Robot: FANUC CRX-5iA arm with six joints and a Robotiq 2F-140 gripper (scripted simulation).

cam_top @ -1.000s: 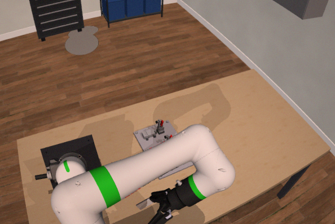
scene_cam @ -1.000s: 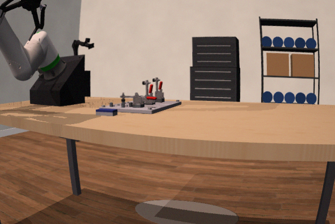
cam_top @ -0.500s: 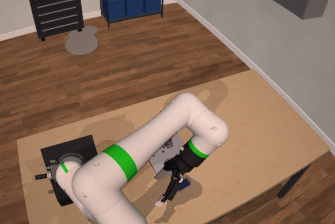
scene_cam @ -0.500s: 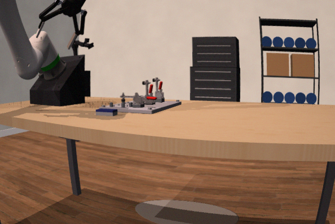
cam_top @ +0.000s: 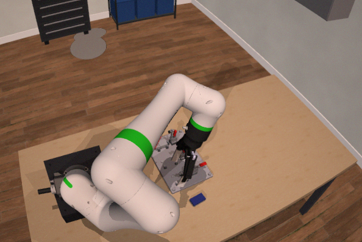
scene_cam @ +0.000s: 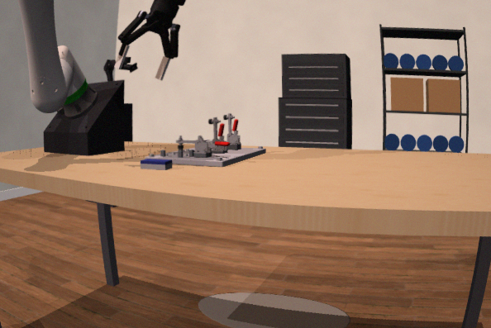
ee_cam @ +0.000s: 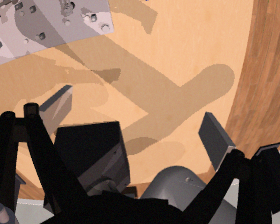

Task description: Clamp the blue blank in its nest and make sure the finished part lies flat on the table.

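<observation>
The blank (cam_top: 197,199) (scene_cam: 156,164), blue on top with grey sides, lies flat on the table beside the fixture plate (scene_cam: 223,163) (ee_cam: 81,35). My gripper (cam_top: 180,169) (scene_cam: 142,66) (ee_cam: 138,110) is wide open and empty, high above the table. In the exterior view, the nearest clamp's bar (scene_cam: 191,141) looks level and its red handle (scene_cam: 221,144) lies low; whether it is locked cannot be told. The two clamps behind have raised bars and upright red handles (scene_cam: 221,129) (scene_cam: 235,125). The finished part cannot be made out; the arm and gripper hide part of the plate in the top view.
The robot's black base (cam_top: 71,150) (scene_cam: 66,141) (ee_cam: 91,150) stands at the table's end, beyond the plate. The arm reaches over the plate. Small pads and blocks stand up from the plate. Cabinets and shelves stand away from the table.
</observation>
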